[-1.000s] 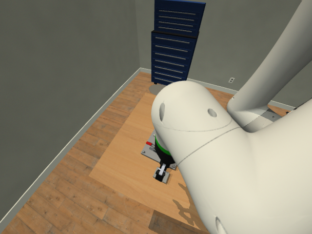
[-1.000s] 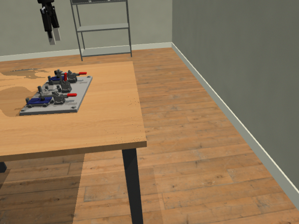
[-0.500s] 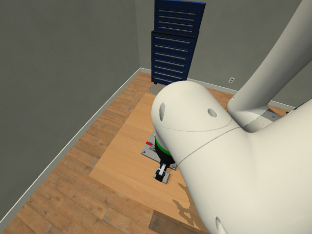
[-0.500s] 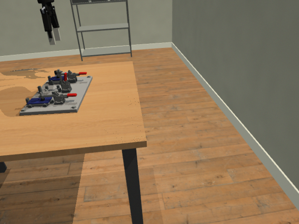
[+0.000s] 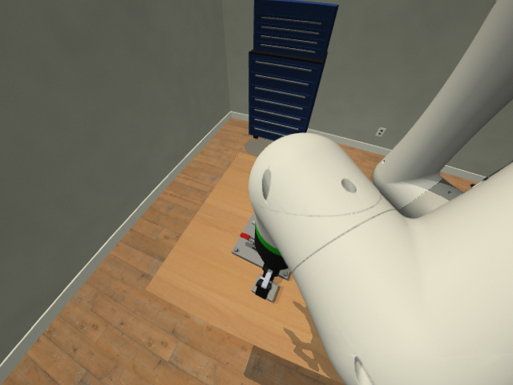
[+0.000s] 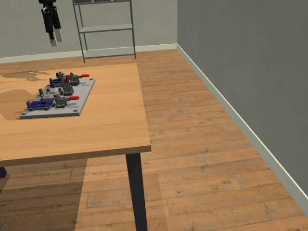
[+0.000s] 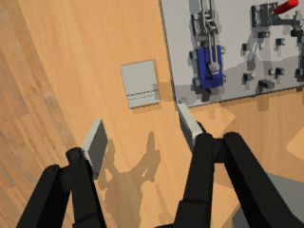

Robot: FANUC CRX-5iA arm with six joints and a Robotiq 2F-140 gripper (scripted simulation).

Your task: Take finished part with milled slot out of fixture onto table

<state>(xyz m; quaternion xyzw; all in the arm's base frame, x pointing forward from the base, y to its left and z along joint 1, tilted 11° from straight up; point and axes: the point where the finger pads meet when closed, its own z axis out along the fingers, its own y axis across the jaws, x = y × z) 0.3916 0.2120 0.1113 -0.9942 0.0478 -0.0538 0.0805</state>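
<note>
The finished grey part with its milled slot (image 7: 140,85) lies flat on the table, just beside the fixture plate (image 7: 237,47). It also shows in the top view (image 5: 267,289), partly under my fingers. My gripper (image 7: 142,123) is open and empty, high above the table; it also shows in the exterior view (image 6: 56,39). A blue blank (image 7: 210,66) sits in its nest under a clamp. In the exterior view two blue blanks (image 6: 39,103) (image 6: 57,80) sit in the outer nests, their red clamp handles (image 6: 74,97) (image 6: 84,75) lying flat. The middle clamp's handle (image 6: 67,79) stands upright over an empty nest.
The fixture plate (image 6: 58,99) sits on the wooden table near its far left part. A metal shelf rack (image 6: 105,27) stands behind the table, a blue drawer cabinet (image 5: 288,70) in the room's corner. My arm (image 5: 373,249) hides much of the top view.
</note>
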